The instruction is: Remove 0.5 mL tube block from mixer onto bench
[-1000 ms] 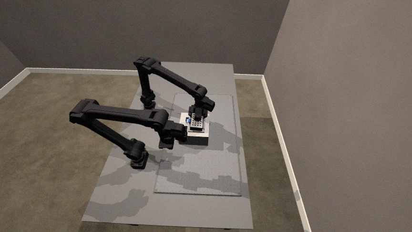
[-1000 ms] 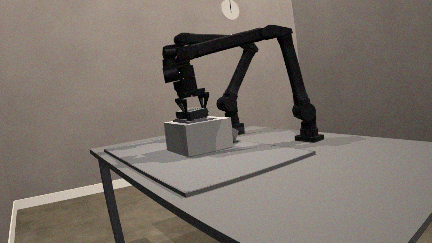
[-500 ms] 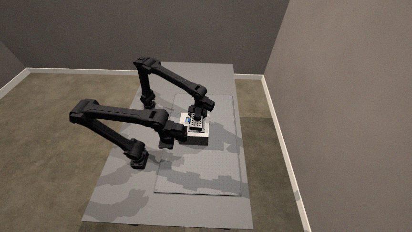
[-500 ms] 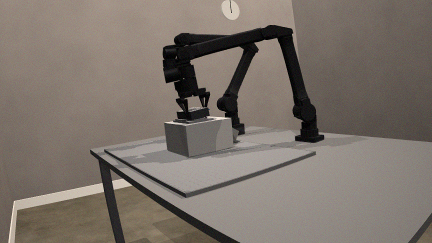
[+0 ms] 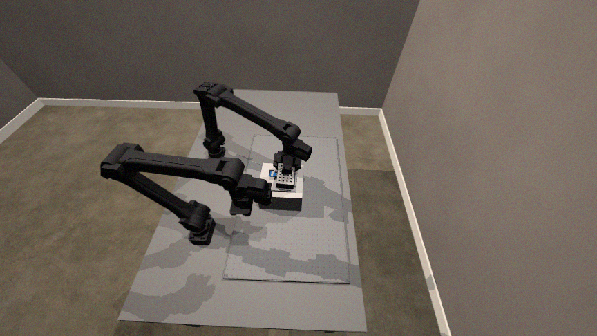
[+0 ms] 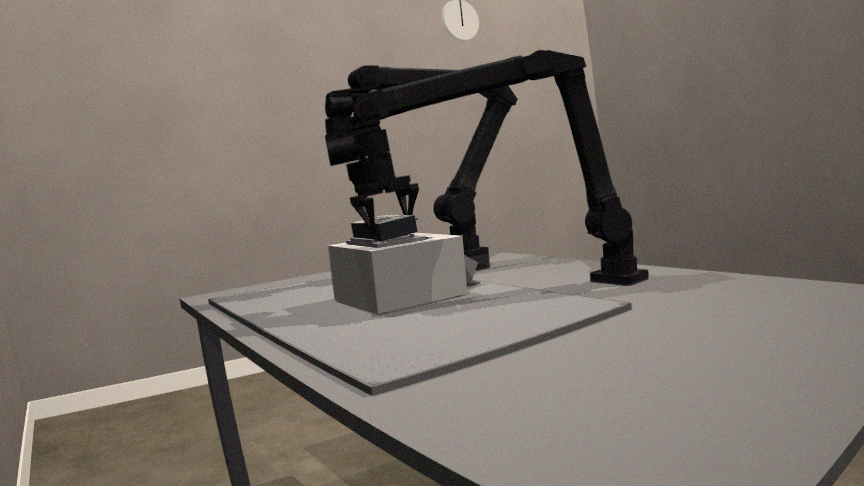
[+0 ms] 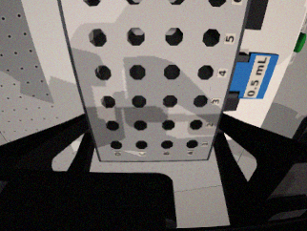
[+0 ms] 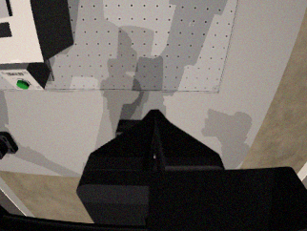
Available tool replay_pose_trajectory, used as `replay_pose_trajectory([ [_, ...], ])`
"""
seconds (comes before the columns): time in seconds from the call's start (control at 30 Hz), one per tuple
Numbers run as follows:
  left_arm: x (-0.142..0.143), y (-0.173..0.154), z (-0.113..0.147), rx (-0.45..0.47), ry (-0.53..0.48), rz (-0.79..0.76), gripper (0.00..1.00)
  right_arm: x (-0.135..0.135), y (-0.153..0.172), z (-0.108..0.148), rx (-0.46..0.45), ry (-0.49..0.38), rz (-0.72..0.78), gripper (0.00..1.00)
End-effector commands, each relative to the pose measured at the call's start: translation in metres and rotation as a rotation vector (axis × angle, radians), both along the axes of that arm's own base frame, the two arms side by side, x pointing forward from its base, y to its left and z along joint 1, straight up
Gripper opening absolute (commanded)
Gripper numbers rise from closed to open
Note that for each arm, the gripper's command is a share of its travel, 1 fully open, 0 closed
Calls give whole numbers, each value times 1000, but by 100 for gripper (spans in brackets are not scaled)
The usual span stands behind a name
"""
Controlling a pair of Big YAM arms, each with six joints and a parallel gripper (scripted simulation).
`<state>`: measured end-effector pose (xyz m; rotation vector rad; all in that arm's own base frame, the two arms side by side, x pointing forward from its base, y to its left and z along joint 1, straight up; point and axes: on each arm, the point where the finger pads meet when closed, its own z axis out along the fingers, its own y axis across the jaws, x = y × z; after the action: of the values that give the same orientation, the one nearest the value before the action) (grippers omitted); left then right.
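The block for 0.5 mL tubes (image 5: 285, 179) (image 6: 395, 228) (image 7: 153, 86), with a pale holed top and dark sides, sits on the plate on top of the white mixer (image 5: 297, 194) (image 6: 416, 275) (image 8: 16, 48) and looks about level. A blue tab marked 0.5 mL (image 5: 271, 173) (image 7: 262, 76) sticks out from its front side. My left gripper (image 6: 391, 218) (image 7: 153, 116) is shut on the block near one end, one finger on the tab's side and one opposite. My right gripper (image 8: 154, 116) is shut and empty, beside the mixer and away from the block. The plate's back lip is not clearly visible.
The mixer stands on a perforated board (image 5: 287, 250) (image 6: 483, 338) on the grey table (image 5: 166, 292) (image 6: 694, 374). A green button (image 8: 22, 84) is on its sloped front panel. The right forearm (image 5: 187, 166) reaches close beside the mixer.
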<state>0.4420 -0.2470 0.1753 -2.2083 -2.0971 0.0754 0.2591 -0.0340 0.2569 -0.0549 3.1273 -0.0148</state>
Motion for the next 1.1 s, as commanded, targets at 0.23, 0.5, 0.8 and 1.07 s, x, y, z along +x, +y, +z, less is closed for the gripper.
replay_pose_trajectory([
  [0.23, 14, -21, 60, -68, -102, -26, 0, 9, -3, 10, -3, -43, -3, 0],
  [0.5, 23, -16, 65, -87, -126, -7, 0, 4, -2, 2, -1, -22, -3, 0],
  [0.8, 26, -16, 74, -91, -153, -6, 0, 6, -2, 7, -2, -32, -2, 0],
  [1.07, 22, -23, 64, -84, -136, -22, 0, 11, -3, 16, -6, -55, -1, 0],
])
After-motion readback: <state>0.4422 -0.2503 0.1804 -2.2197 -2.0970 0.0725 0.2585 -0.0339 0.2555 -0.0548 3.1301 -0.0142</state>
